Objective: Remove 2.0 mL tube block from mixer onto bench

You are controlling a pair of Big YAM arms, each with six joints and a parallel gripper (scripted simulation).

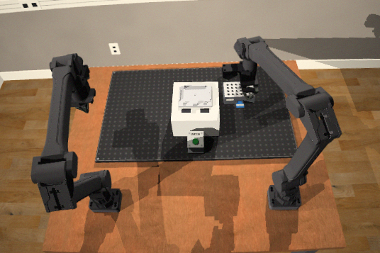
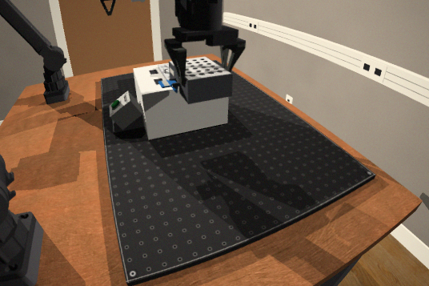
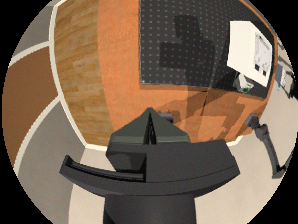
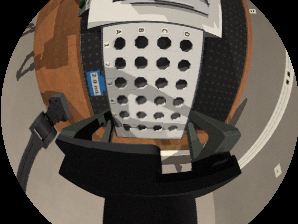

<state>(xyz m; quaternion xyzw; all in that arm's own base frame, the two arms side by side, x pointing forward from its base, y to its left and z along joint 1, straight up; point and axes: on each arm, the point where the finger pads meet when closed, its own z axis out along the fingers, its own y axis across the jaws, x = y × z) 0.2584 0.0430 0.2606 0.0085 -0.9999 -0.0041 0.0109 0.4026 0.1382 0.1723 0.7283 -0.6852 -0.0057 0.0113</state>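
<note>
The block for 2.0 mL tubes [image 1: 231,90] [image 2: 210,89] [image 4: 152,52], dark-sided with a white holed top and a blue tag [image 1: 239,104] [image 4: 95,83] at its front, hangs level above the mat, beside the mixer's right side in the top view. My right gripper [image 2: 207,76] [image 4: 150,111] is shut on it, with fingers on its front and back faces. The white mixer [image 1: 195,127] [image 2: 188,116] [image 3: 242,50] stands on the mat, its top plate [image 1: 196,96] bare. My left gripper [image 1: 87,110] [image 2: 109,13] [image 3: 150,111] is shut and empty, far left of the mixer.
A small grey box [image 1: 191,145] [image 2: 127,116] with a green button stands against the mixer's front. The dark perforated mat [image 1: 135,88] [image 2: 180,204] lies on the wooden table [image 1: 142,223]. A wall rises behind the table's back edge.
</note>
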